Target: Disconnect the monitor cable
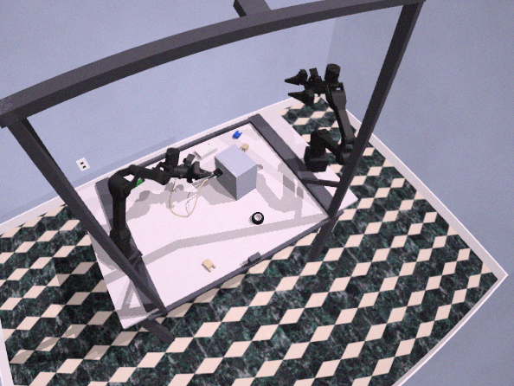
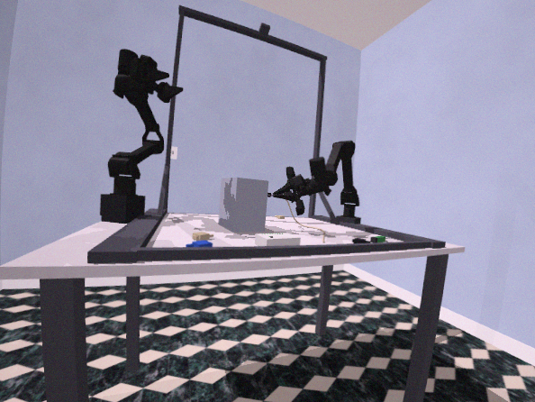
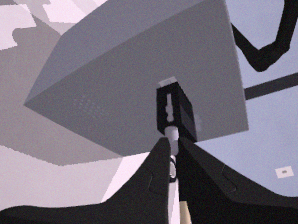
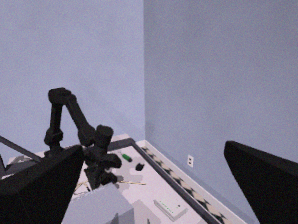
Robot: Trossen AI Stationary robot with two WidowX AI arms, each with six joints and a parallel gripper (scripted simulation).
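The grey box [image 1: 236,162] [image 2: 252,205] [image 3: 125,75] stands on the table. The black plug [image 1: 219,172] [image 3: 186,112] sits against its back panel, looking straight in the left wrist view. The left gripper [image 1: 214,174] [image 2: 275,195] [image 3: 174,143] is shut on one grey thumbscrew [image 3: 171,133] at the plug's rear; its outer end lies between the fingertips. The other thumbscrew is hidden behind the fingers. The tan cable [image 1: 186,215] [image 2: 294,217] hangs down and loops on the table. The right gripper [image 1: 287,87] [image 2: 176,82] [image 4: 154,146] is open and empty, high above the table's far end.
A white device [image 1: 206,151] [image 2: 276,240] [image 4: 171,207] lies beside the box. A blue piece [image 1: 237,134] [image 2: 199,243] and a tan piece [image 1: 245,147] [image 2: 202,235] lie beyond it. A black ring [image 1: 253,220] and another tan piece [image 1: 208,265] lie on the other side. Frame posts stand at the table ends.
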